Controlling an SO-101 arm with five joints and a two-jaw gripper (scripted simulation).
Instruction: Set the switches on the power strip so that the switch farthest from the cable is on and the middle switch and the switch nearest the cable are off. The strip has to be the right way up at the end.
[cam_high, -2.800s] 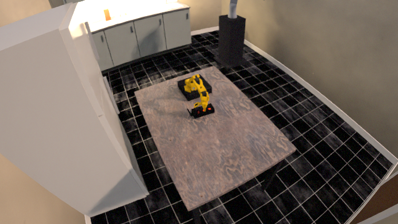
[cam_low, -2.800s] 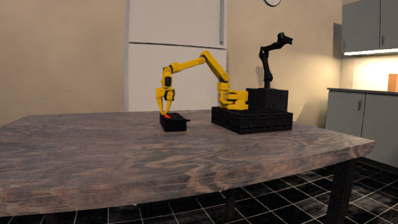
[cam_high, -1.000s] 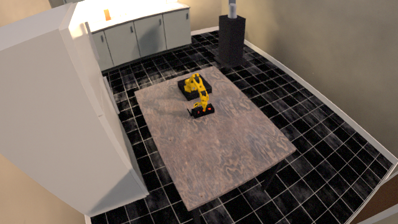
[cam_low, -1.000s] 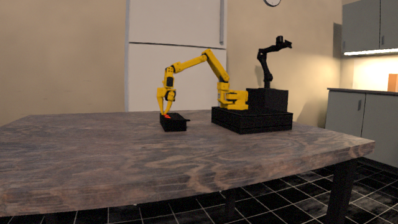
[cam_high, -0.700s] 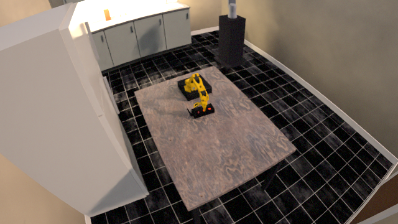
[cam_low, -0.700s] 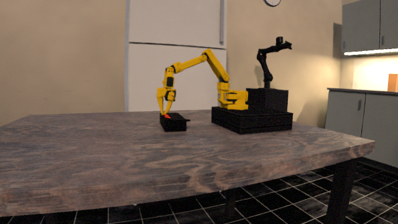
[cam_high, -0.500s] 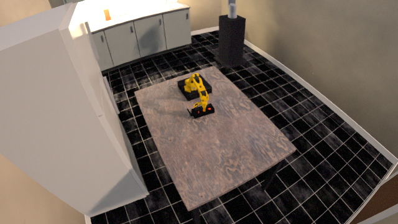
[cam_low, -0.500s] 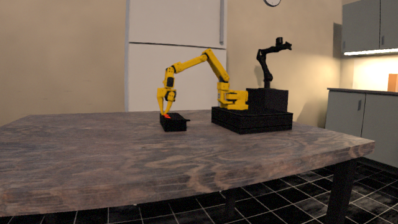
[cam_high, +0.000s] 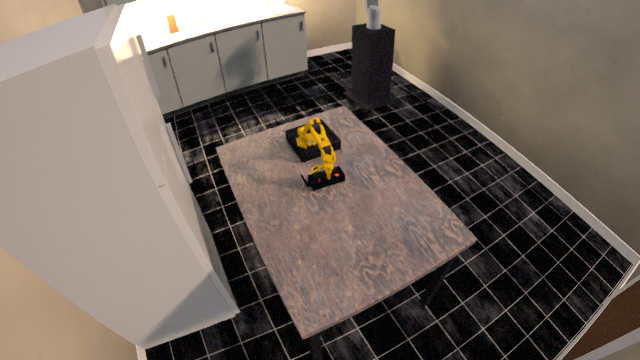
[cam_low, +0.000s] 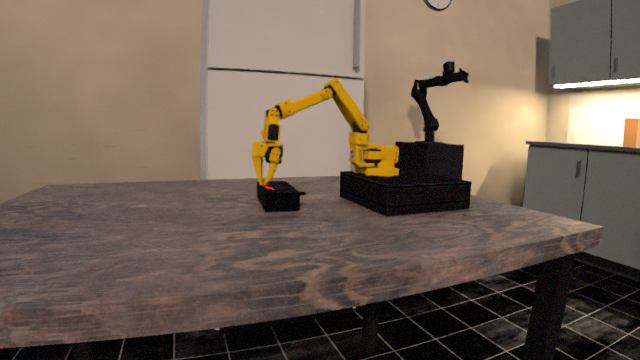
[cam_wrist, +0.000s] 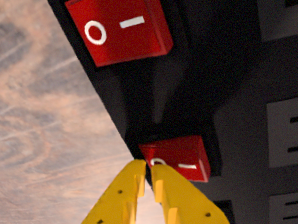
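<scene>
The black power strip lies right way up on the wooden table, in front of the arm's base. Its cable stub sticks out at its left end in the top view. My gripper is shut and points straight down over the strip's middle, with its tips on a red rocker switch. That switch looks dark red and unlit. A second red switch beyond it also looks unlit. Two red spots show either side of the gripper.
The arm's black base block stands just behind the strip. A black arm on a dark pedestal stands beyond the table's far end. A white fridge is at the left.
</scene>
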